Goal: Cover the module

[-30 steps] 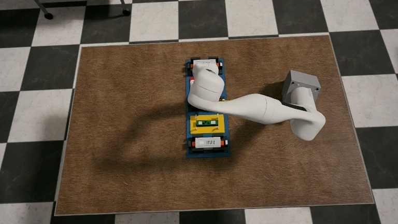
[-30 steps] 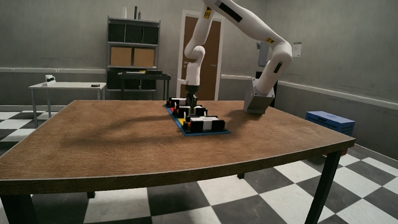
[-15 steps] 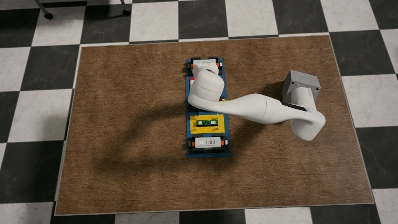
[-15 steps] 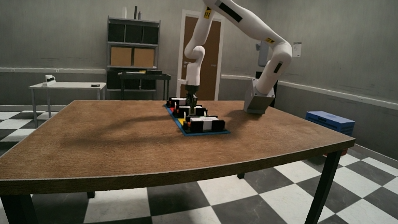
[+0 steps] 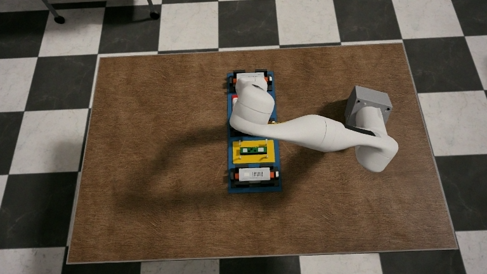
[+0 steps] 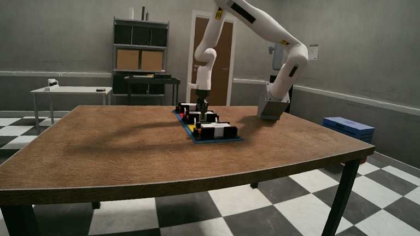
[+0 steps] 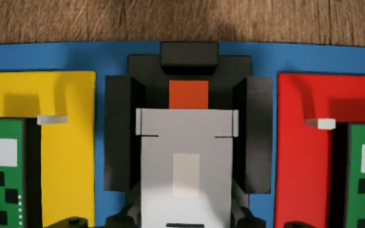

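The yellow plate [image 5: 271, 154] [image 7: 68, 166] bears a green module [image 5: 253, 150] [image 7: 10, 128] with white pegs around it. A light grey cover [image 7: 163, 142] lies in the black middle holder [image 7: 259, 142]. My gripper [image 6: 202, 117] [image 7: 185, 220] is shut on this cover's two long sides. Beside the fingers the sides stand slightly inward of the wider end strip. A second cover [image 5: 253, 174] [image 6: 216, 125] sits in the holder beyond the yellow plate's other side. A third cover [image 5: 250, 76] [image 6: 188, 106] sits in the far holder. The arm hides the middle cover in the top view.
A red plate [image 7: 301, 166] with another green module [image 7: 357, 142] lies on the middle holder's other side. The holders and plates stand in a row on a blue base [image 5: 251, 190] [image 7: 261, 209]. Tall black holder walls stand close beside the gripped cover.
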`<action>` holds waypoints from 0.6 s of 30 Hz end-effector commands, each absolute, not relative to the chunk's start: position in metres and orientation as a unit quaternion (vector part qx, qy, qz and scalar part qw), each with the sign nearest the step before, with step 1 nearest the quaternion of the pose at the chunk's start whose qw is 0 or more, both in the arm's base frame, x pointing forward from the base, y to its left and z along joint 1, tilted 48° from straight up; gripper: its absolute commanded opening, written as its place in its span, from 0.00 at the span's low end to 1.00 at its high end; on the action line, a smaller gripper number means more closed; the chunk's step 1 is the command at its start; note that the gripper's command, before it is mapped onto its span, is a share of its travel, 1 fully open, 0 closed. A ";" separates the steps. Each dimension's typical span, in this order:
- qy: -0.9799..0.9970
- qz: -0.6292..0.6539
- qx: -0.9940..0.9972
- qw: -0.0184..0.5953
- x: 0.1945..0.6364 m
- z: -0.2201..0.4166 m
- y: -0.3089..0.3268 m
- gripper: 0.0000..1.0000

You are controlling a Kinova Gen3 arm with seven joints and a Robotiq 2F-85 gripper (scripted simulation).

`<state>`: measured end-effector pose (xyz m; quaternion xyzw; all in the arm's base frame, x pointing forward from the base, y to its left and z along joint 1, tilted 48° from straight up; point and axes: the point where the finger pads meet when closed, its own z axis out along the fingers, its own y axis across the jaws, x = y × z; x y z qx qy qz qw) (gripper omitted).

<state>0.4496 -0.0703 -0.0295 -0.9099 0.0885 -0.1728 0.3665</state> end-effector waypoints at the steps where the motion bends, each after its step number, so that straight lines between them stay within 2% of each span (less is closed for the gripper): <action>1: 0.089 -0.174 -0.910 0.366 0.447 -0.024 -0.077 0.00; 18: 0.089 -0.174 -0.910 0.366 0.435 -0.004 -0.096 0.00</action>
